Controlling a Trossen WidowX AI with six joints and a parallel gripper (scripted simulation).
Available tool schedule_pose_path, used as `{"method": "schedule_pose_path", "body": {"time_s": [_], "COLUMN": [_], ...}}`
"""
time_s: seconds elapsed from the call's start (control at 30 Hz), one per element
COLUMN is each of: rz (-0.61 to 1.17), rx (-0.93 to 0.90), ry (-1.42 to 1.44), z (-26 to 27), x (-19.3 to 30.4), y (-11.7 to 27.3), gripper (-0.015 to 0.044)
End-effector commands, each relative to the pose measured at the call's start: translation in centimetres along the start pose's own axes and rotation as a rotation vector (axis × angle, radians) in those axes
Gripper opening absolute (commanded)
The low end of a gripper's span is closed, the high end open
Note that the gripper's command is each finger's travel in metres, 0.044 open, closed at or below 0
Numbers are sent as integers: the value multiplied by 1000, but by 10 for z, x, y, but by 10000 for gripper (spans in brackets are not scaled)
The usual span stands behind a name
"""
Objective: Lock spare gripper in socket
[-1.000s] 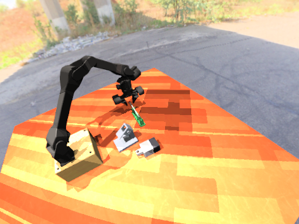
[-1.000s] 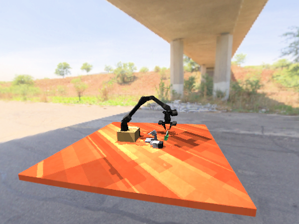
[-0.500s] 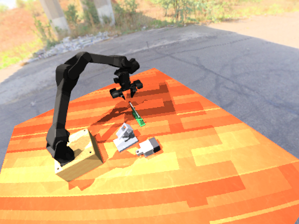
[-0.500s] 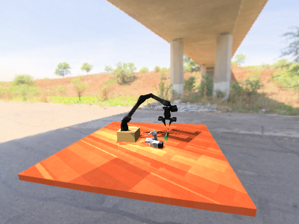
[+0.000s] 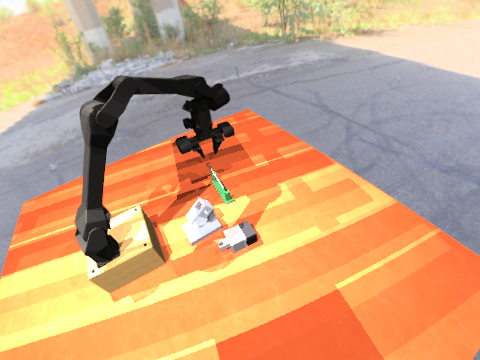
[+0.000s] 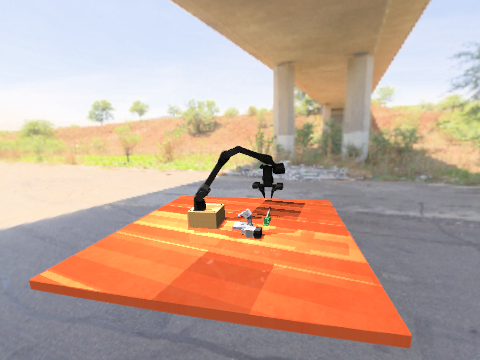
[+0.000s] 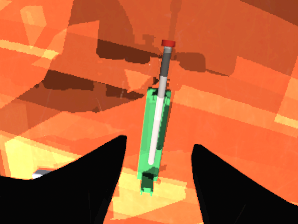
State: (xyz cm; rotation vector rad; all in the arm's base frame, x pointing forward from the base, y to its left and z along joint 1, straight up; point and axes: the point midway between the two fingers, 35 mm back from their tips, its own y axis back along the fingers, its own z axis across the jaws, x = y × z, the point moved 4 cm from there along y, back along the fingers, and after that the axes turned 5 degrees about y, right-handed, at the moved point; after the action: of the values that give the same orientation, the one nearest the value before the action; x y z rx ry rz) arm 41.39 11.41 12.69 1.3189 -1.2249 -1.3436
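Observation:
The lock pin (image 5: 214,175) (image 7: 157,122), pale with a dark grey end and red tip, rests slanted in a green holder (image 5: 223,193) (image 6: 267,219) (image 7: 146,137). My gripper (image 5: 210,155) (image 6: 268,197) (image 7: 159,146) is partly open and empty. It hangs above the pin and holder, and its fingers show on either side of them in the wrist view. The light grey mount (image 5: 195,233) (image 6: 245,214) stands between the holder and the arm's base; its tilted socket looks empty. The spare gripper (image 5: 235,239) (image 6: 250,231), white with a black end, lies beside the mount, apart from it.
The arm's base stands on a wooden block (image 5: 131,270) (image 6: 206,219) at the left of the mount. The orange patterned table (image 5: 280,300) (image 6: 210,280) has its far edge behind my gripper. A pale edge of something shows at the lower left in the wrist view.

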Motion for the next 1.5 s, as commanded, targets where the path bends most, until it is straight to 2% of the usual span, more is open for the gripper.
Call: {"method": "schedule_pose_path", "body": {"time_s": [0.0, 0.23, 0.43, 1.47], "rz": [12, 12, 12, 12], "rx": [9, 9, 9, 9], "ry": [7, 7, 7, 7], "z": [0, -1, 0, -1], "x": [9, 9, 17, 24], "y": [12, 4, -55, -100], "gripper": [180, 180, 180, 180]}}
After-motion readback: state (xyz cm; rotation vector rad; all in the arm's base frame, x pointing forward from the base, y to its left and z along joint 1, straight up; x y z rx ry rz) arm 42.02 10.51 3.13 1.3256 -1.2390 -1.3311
